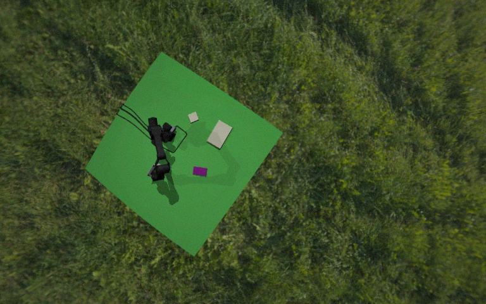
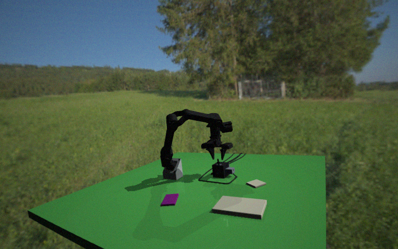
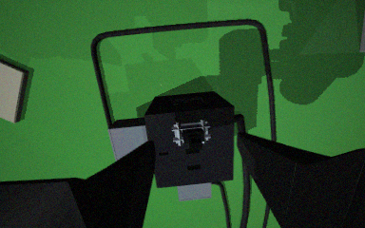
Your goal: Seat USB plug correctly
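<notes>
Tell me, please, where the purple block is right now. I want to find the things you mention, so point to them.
In the exterior view, the purple block [image 1: 200, 171] [image 2: 169, 199] lies flat on the green table [image 1: 193, 229] [image 2: 102, 217], left of the larger beige slab [image 1: 219, 134] [image 2: 240, 206] and in front of the arm's grey base [image 2: 178, 171].

Green table [image 1: 143, 89] [image 2: 111, 199] [image 3: 48, 157]; on it power cube [image 2: 217, 170] [image 3: 168, 168], purple block [image 1: 200, 171] [image 2: 169, 199], two pale blocks, arm base

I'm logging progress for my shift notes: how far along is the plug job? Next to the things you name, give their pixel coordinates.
Done: the black two-fingered gripper [image 2: 217, 158] [image 3: 196, 142] is above the black power cube [image 2: 218, 170] [image 3: 163, 168], fingers apart.

In hand: lining up over the small black upright plug [image 2: 217, 161] [image 3: 193, 139]; nothing is gripped.

Left: the plug still stands up from the cube's top, so apparently gripping, turning, full seating, release and backing away.
</notes>
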Controlling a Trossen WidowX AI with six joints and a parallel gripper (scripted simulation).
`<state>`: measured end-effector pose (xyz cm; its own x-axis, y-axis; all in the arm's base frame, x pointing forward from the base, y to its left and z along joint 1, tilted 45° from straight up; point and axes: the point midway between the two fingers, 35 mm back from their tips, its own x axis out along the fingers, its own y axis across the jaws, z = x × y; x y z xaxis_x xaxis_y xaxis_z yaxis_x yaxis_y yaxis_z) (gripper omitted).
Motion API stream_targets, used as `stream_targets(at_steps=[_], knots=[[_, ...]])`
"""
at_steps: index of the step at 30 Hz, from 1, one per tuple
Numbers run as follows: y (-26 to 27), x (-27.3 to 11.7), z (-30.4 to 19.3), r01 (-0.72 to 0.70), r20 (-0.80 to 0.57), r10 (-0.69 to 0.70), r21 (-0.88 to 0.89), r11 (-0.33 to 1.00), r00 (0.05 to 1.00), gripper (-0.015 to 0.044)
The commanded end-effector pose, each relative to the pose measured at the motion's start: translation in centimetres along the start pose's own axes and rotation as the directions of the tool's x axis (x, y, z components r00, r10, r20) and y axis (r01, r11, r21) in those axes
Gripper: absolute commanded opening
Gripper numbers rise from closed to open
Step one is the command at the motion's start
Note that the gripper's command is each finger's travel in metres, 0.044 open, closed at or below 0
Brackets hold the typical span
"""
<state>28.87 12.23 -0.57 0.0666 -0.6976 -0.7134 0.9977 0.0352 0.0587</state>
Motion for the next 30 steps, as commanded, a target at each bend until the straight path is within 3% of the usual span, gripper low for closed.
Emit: stream_targets(at_steps=[1, 8, 30], knots=[[0.04, -0.03, -0.01, -0.001, 0.0, 0.001, 0.001, 1.0, 1.0, 0.0177], [0.04, -0.03, -0.01, -0.001, 0.0, 0.001, 0.001, 1.0, 1.0, 0.0], [0.02, -0.24, 0.0, -0.001, 0.0, 0.001, 0.0, 1.0, 1.0, 0.0]])
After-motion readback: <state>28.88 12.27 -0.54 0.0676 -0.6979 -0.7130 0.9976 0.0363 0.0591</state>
